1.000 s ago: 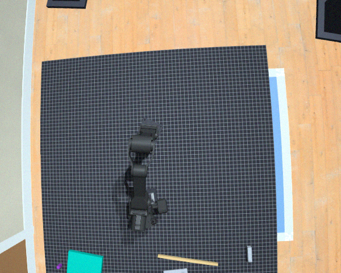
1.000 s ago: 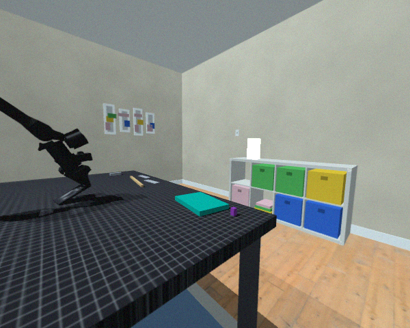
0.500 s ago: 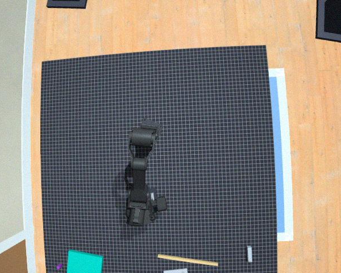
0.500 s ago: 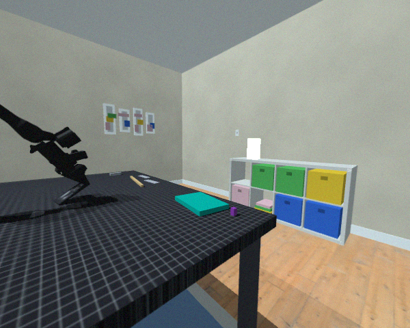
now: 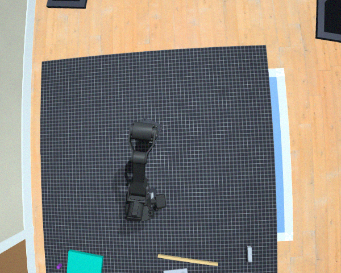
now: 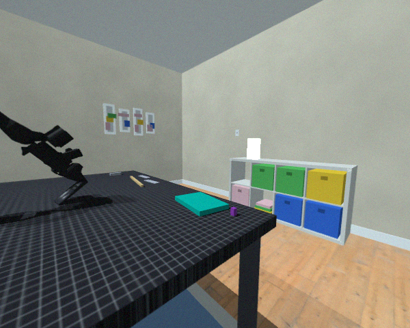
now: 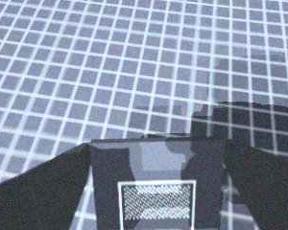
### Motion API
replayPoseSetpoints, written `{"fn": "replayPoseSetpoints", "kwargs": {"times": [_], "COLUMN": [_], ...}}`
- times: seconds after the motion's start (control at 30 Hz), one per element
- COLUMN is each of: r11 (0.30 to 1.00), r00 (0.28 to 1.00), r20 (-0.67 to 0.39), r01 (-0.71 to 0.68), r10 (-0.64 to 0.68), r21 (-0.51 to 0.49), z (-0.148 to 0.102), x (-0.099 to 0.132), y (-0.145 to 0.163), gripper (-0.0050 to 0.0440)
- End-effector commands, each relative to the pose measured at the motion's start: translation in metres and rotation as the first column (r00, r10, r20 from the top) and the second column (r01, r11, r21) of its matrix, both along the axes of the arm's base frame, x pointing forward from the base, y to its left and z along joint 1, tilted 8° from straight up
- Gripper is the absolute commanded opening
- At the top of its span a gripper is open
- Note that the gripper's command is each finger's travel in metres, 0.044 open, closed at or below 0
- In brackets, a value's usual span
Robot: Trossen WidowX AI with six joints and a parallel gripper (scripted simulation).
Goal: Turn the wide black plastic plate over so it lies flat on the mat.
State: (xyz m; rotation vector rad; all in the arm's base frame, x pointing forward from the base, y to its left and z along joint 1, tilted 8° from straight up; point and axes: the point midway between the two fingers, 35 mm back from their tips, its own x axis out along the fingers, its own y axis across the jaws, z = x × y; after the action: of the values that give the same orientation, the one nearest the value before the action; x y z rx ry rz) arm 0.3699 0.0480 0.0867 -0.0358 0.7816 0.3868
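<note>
The wide black plastic plate (image 6: 71, 192) (image 7: 110, 165) is steeply tilted in the exterior view, its low end close to the gridded mat (image 5: 211, 147) (image 6: 92, 254); whether it touches the mat I cannot tell. My gripper (image 6: 81, 179) (image 7: 156, 148) is shut on the plate near its upper end, one finger at each side edge. In the wrist view the plate fills the gap between the fingers, with a white-framed, textured patch facing the camera. In the top view the arm hides most of the plate; only a small bright part shows beside it.
A teal slab (image 5: 84, 261) (image 6: 201, 203) and a small purple block (image 5: 59, 266) (image 6: 233, 212) lie near one corner. A pale wooden stick (image 5: 188, 260) (image 6: 137, 181), a grey bar (image 5: 249, 253) (image 6: 115, 173) and a light flat piece (image 5: 175, 271) lie towards the same side.
</note>
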Motion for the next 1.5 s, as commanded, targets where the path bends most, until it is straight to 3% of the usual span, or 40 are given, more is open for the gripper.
{"fn": "replayPoseSetpoints", "kwargs": {"times": [0.0,0.33,0.57,0.93,1.17,1.47], "r11": [1.000,1.000,0.997,0.997,0.993,0.993], "r00": [0.996,0.996,0.979,0.978,0.948,0.948], "r20": [0.083,0.092,0.200,0.208,0.314,0.315], "r01": [0.009,0.007,0.016,0.016,0.017,0.014], "r10": [-0.011,-0.010,-0.030,-0.031,-0.054,-0.050], "r21": [0.025,0.026,0.072,0.075,0.119,0.114], "z": [0.013,0.016,0.017,0.020,0.021,0.023], "x": [-0.004,-0.010,-0.015,-0.024,-0.029,-0.039], "y": [-0.003,-0.005,-0.007,-0.011,-0.013,-0.017], "gripper": [0.0366,0.0366,0.0366,0.0366,0.0366,0.0366]}}
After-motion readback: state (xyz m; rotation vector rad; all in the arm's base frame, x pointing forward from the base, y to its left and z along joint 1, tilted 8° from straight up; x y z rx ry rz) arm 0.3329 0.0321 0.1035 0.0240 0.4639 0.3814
